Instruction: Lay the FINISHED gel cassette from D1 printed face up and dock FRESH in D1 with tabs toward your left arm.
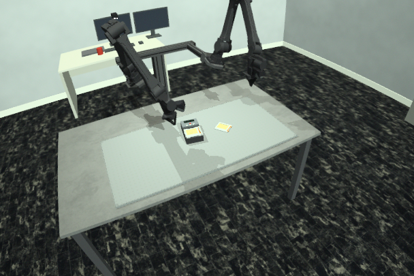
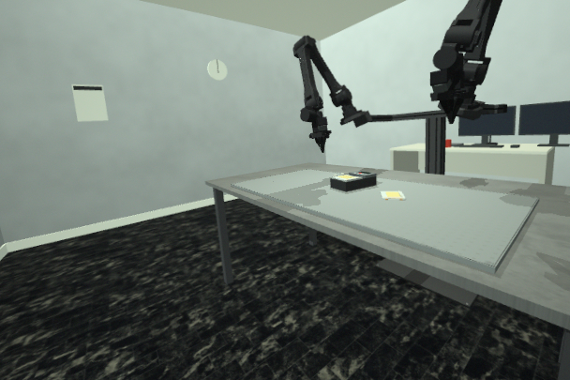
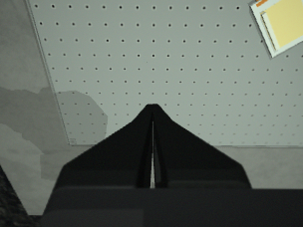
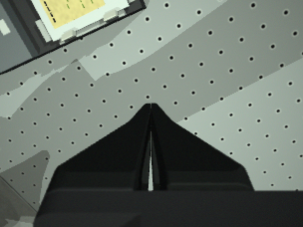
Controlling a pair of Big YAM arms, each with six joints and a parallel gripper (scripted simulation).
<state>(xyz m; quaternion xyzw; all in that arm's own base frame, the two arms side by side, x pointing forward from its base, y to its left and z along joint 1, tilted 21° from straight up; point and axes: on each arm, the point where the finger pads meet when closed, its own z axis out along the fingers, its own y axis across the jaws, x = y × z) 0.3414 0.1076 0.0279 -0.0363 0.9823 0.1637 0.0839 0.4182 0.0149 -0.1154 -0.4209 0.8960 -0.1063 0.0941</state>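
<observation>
FINISHED [image 1: 193, 131] [image 2: 346, 177] [image 4: 75, 12], the one docked cassette I can see, sits printed face up in the bay of D1 [image 1: 195, 140] [image 2: 353, 184] [image 4: 15, 45], near the middle of the top view and cut off at the upper left of the right wrist view. I count one dock and two cassettes in all. The second, FRESH [image 1: 223, 127] [image 2: 393, 195] [image 3: 286, 25], lies flat on the perforated deck [image 1: 136, 163] [image 2: 422, 224] [image 3: 150, 65] [image 4: 274, 105], apart from D1, right of it in the top view and cut off at the upper right of the left wrist view. It is too small for me to judge its comb. One deck rests on my desk [image 1: 78, 170] [image 2: 516, 290] [image 3: 15, 60] [image 4: 12, 204].

I have two claws, both narrowed fully shut with nothing between the fingers. My right claw [image 1: 174, 123] [image 2: 322, 151] [image 4: 151, 113] hangs above the deck side near D1, left of it in the top view, touching nothing. My left claw [image 1: 251, 84] [image 2: 451, 121] [image 3: 152, 113] hangs well apart from both cassettes, at the upper right of the top view. Behind, I make out two monitors [image 1: 151, 20] [image 2: 489, 122] and one red cup [image 1: 99, 50] [image 2: 448, 143]
</observation>
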